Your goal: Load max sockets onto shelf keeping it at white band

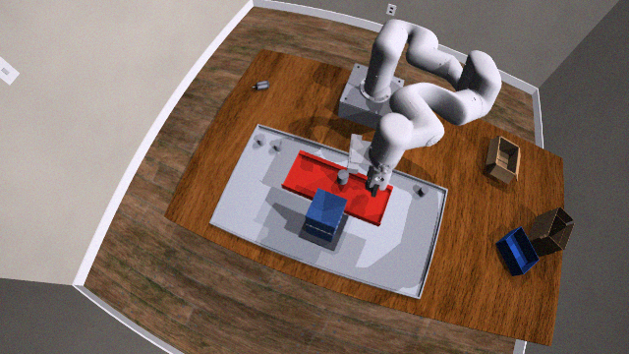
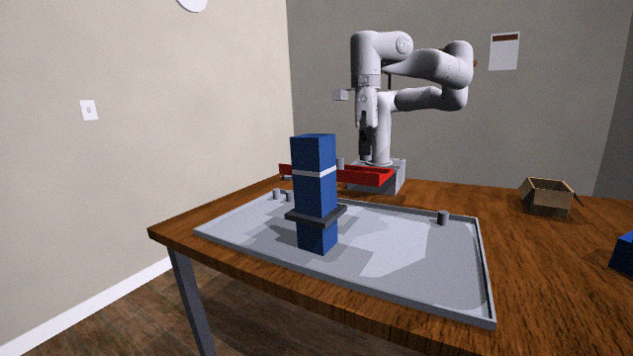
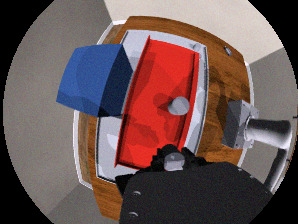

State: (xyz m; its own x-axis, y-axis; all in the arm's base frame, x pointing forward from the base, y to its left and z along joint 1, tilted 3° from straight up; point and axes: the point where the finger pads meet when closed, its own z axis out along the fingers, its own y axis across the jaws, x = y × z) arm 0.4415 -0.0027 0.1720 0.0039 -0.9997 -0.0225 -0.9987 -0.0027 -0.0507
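Brown wooden table [image 1: 477, 236] [image 2: 554, 247] [image 3: 111, 200] beneath red shelf [image 1: 314, 172] [image 2: 363, 175] [image 3: 150, 100] containing one socket [image 1: 342, 177] [image 2: 340, 163] [image 3: 178, 105], hand [image 1: 375, 189] [image 2: 365, 154] [image 3: 170, 155] clenched on another.

From high overhead, one view peers steeply down over the whole table [image 1: 472, 236] [image 2: 559, 292] — the widest. Another stands lower beyond the near table edge, facing across toward the robot base [image 1: 350, 110] [image 2: 400, 170] [image 3: 232, 127]. The closest rides at the wrist, looking downward; all three share the red shelf [image 1: 314, 179] [image 2: 361, 175] [image 3: 150, 100].
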